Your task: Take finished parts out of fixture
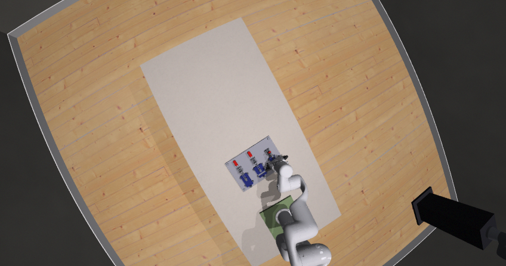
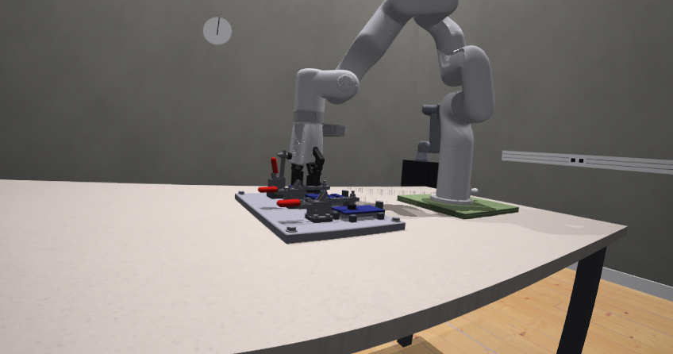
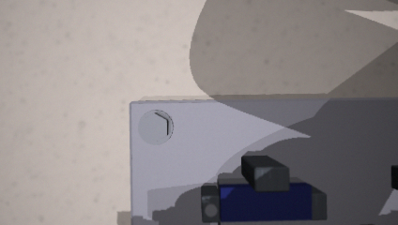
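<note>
The table has a pale, faintly speckled top, matt like stone or laminate, on dark matt legs. The fixture plate looks like brushed grey metal – smooth, with a soft sheen and round bolt heads. Its clamp handles are glossy red plastic; the parts are deep blue, smooth. The arm is satin grey-white plastic on a dull green base plate. The floor is knotty pine boards – lightly varnished.

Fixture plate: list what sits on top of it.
On the fixture plate sit toggle clamps, two red handles lying low and one upright, plus blue parts. The open gripper covers the far station; slots cannot be made out.
</note>
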### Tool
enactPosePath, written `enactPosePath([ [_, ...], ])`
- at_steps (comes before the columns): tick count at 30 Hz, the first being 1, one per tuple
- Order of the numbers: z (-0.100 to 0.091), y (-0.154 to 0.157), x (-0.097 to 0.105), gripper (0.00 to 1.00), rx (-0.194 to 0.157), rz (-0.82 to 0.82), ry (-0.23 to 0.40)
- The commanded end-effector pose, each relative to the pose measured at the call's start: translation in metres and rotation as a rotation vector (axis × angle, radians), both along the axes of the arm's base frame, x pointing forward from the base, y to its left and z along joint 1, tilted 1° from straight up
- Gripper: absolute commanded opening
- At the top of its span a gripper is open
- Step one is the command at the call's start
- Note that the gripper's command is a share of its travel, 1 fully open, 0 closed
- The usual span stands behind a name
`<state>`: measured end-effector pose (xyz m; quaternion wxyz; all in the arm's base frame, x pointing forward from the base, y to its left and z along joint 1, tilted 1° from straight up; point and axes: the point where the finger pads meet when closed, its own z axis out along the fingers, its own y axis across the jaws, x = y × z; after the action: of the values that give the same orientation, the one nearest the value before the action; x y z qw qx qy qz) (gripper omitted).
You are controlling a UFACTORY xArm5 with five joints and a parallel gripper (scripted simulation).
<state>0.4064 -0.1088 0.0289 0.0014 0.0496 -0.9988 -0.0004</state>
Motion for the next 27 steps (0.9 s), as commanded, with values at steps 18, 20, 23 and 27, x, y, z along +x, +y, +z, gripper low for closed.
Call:
enactPosePath([
  [18, -0.0011, -0.0004, 0.0014, 0.0, -0.001, 0.0, -0.004],
  [20, -0.0011, -0.0004, 0.0014, 0.0, -0.001, 0.0, -0.004],
  [23, -0.0011, -0.0004, 0.0015, 0.0, -0.001, 0.0, -0.004],
  [27, -0.0011, -0.0004, 0.0014, 0.0, -0.001, 0.0, -0.004],
])
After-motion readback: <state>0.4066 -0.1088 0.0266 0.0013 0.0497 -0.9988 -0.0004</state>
